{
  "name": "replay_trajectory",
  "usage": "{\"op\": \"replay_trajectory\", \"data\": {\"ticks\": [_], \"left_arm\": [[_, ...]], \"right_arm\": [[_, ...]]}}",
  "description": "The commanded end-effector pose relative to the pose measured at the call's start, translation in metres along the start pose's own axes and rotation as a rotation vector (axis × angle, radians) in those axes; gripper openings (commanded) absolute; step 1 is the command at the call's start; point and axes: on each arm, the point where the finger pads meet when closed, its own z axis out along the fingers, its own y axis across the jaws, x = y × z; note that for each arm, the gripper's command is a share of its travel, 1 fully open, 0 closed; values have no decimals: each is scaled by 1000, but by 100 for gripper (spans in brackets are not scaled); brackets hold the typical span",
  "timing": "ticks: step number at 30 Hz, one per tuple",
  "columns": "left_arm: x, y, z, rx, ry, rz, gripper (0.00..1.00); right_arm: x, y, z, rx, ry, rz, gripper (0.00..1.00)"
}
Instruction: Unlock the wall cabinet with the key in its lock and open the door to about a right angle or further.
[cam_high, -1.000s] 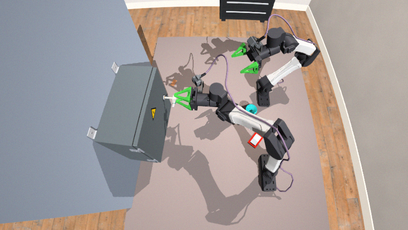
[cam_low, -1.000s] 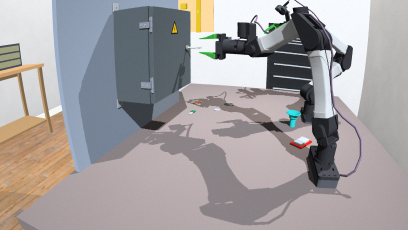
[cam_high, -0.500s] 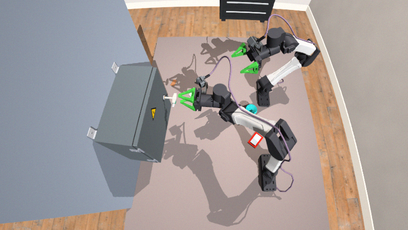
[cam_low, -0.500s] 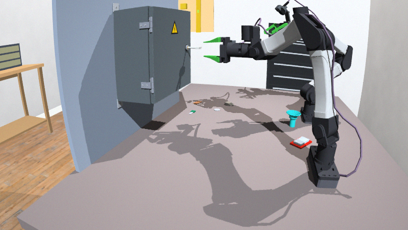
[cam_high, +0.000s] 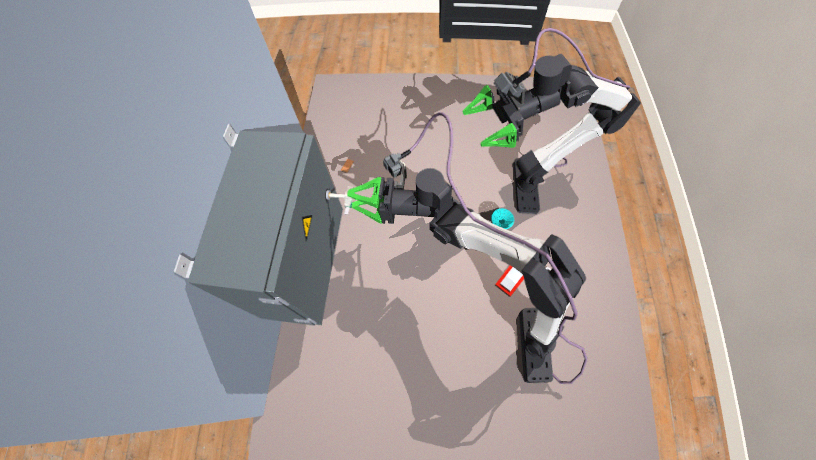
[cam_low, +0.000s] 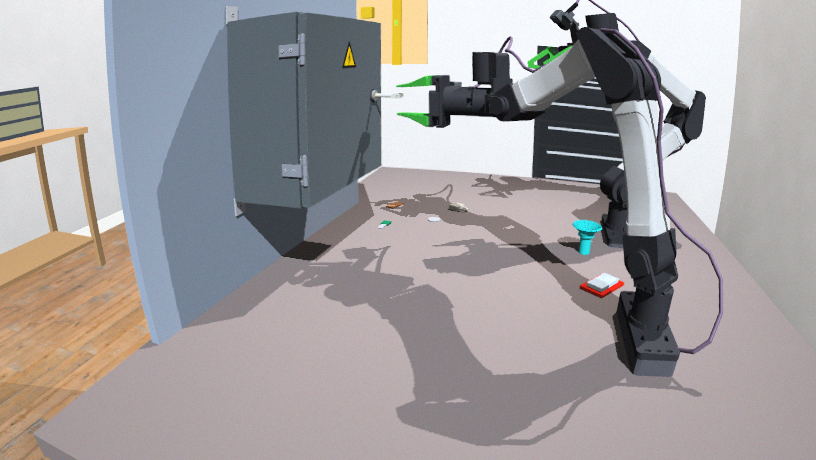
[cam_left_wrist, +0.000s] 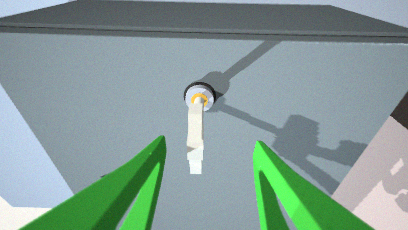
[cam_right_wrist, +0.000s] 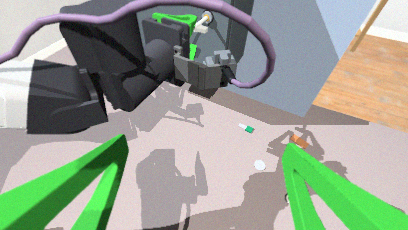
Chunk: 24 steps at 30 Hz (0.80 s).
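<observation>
The grey wall cabinet (cam_high: 245, 205) (cam_low: 262, 114) has its door (cam_high: 300, 260) (cam_low: 337, 137) (cam_left_wrist: 100, 90) closed. A pale key (cam_high: 337, 196) (cam_low: 389, 96) (cam_left_wrist: 195, 130) (cam_right_wrist: 201, 29) sticks straight out of the round lock. My left gripper (cam_high: 349, 196) (cam_low: 398, 100) (cam_left_wrist: 209, 145) is partly open in front of the door, one finger above the key's outer end and one below. In the left wrist view the key lies between the two fingers, with a gap on each side, nearer the left one. My right gripper (cam_high: 473, 129) (cam_right_wrist: 205, 146) is wide open and empty, well back from the cabinet.
The cyan funnel (cam_high: 502, 218) (cam_low: 585, 228) and a red tray (cam_low: 588, 288) with a white block stand near the arm bases. An orange piece (cam_low: 394, 204) (cam_right_wrist: 299, 141), a green-and-white piece (cam_low: 385, 223) (cam_right_wrist: 246, 128) and a white disc (cam_low: 434, 219) (cam_right_wrist: 259, 165) lie below the cabinet's front.
</observation>
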Motion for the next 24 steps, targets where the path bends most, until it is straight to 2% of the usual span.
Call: {"op": "replay_trajectory", "data": {"ticks": [1, 14, 19, 20, 24], "left_arm": [[-3, 12, 10, -31, -8, -17, 58], [-4, 12, 13, -31, -9, -17, 58], [-3, 5, 12, -18, -8, -8, 17], [0, 13, 8, -24, -8, -14, 16], [0, 13, 8, -24, -7, -14, 10]], "right_arm": [[-10, 2, 0, -12, -34, -7, 100], [-10, 2, 0, -12, -34, -7, 100], [-10, 2, 0, -12, -34, -7, 100], [-10, 2, 0, -12, -34, -7, 100], [-10, 2, 0, -12, -34, -7, 100]]}}
